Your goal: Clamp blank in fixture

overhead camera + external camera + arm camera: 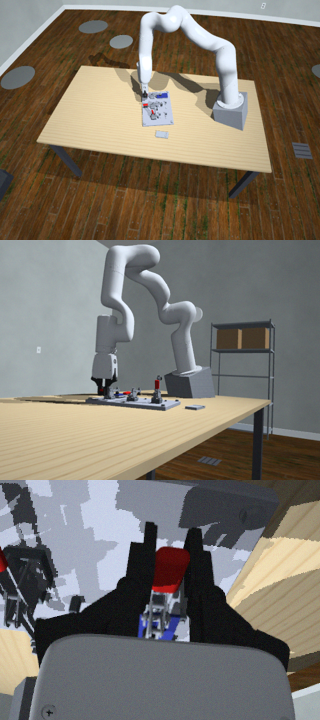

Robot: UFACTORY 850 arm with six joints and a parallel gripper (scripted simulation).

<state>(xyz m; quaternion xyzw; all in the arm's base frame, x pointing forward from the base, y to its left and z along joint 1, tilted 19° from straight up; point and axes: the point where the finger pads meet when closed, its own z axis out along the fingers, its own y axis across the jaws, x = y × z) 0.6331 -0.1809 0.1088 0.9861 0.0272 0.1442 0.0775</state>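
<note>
The grey fixture plate (158, 109) lies mid-table and carries three toggle clamps. The blue blank (161, 95) lies in the far nest; it also shows in the exterior view (118, 394). My gripper (144, 95) is shut on the red grip (170, 567) of that nest's clamp handle, low at the plate's far left corner (102, 389). The middle clamp's red handle (145, 104) lies low. The near clamp's red handle (152, 112) (156, 384) stands upright. The grey finished part (162, 134) (195, 407) lies flat on the table in front of the plate.
The arm's grey base block (230, 111) stands at the table's right. A metal shelf with cardboard boxes (242, 338) stands behind the table in the exterior view.
</note>
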